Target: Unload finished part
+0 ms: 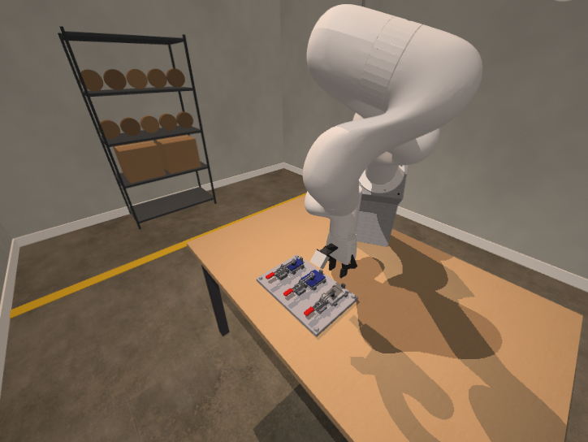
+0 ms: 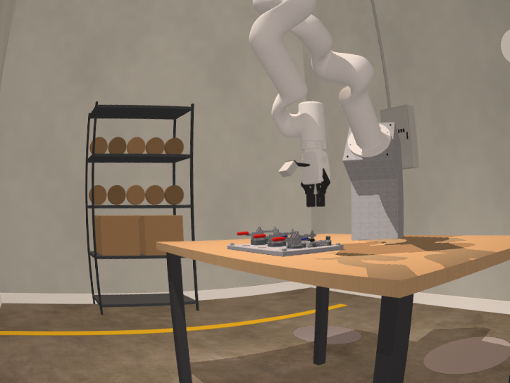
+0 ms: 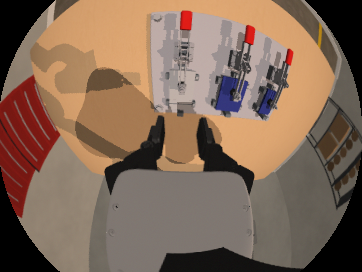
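At the far left we see a black shelf rack (image 1: 123, 36) (image 2: 144, 110) (image 3: 322, 171) holding brown discs and boxes. Right of it, on the wooden table (image 1: 332, 361) (image 2: 370, 277) (image 3: 120, 50), lies the grey fixture plate (image 1: 273, 288) (image 2: 263, 251) (image 3: 160, 60). We find the far blue blank (image 1: 296, 265) (image 2: 284, 236) (image 3: 265, 102) at its far left, then the middle blue blank (image 1: 319, 281) (image 2: 305, 239) (image 3: 225, 100), each under a clamp arm. The grey finished part (image 1: 338, 288) (image 3: 189, 87) is at the near right, in its nest in the fixture, a clamp arm over it. All three red handles point left; we cannot tell whether the clamps are locked. Above the table, well apart from the plate, hangs the gripper (image 1: 336, 272) (image 2: 315, 204) (image 3: 181, 125), its fingers about half open with nothing between them. Farther right we see the arm's grey pedestal (image 1: 375, 227) (image 2: 370, 214) standing at the far side
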Tool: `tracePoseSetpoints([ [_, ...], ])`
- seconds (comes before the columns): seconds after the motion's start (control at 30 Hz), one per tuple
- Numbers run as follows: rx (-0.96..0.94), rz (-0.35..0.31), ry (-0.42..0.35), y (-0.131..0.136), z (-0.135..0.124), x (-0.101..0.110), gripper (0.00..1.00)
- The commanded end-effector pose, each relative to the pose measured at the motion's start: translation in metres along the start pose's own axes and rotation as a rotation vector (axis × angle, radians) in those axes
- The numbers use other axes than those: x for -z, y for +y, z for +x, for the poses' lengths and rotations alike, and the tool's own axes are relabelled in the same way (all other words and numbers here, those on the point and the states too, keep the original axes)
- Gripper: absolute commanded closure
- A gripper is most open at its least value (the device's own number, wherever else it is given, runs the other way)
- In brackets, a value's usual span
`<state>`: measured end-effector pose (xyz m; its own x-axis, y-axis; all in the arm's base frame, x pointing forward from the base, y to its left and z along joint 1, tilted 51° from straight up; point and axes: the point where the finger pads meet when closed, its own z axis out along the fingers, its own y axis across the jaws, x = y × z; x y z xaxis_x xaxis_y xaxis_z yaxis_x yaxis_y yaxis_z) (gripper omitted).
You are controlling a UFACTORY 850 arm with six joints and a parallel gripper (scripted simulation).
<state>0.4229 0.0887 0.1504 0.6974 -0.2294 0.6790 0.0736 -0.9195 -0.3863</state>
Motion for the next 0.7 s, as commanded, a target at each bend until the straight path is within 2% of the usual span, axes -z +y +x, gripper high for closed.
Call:
tracePoseSetpoints([
  [0.0, 0.000, 0.000, 0.001, 0.000, 0.000, -0.004, 0.53],
  [0.37, 0.000, 0.000, 0.001, 0.000, 0.021, -0.004, 0.53],
  [0.67, 0.000, 0.000, 0.001, 0.000, 0.083, -0.003, 0.53],
])
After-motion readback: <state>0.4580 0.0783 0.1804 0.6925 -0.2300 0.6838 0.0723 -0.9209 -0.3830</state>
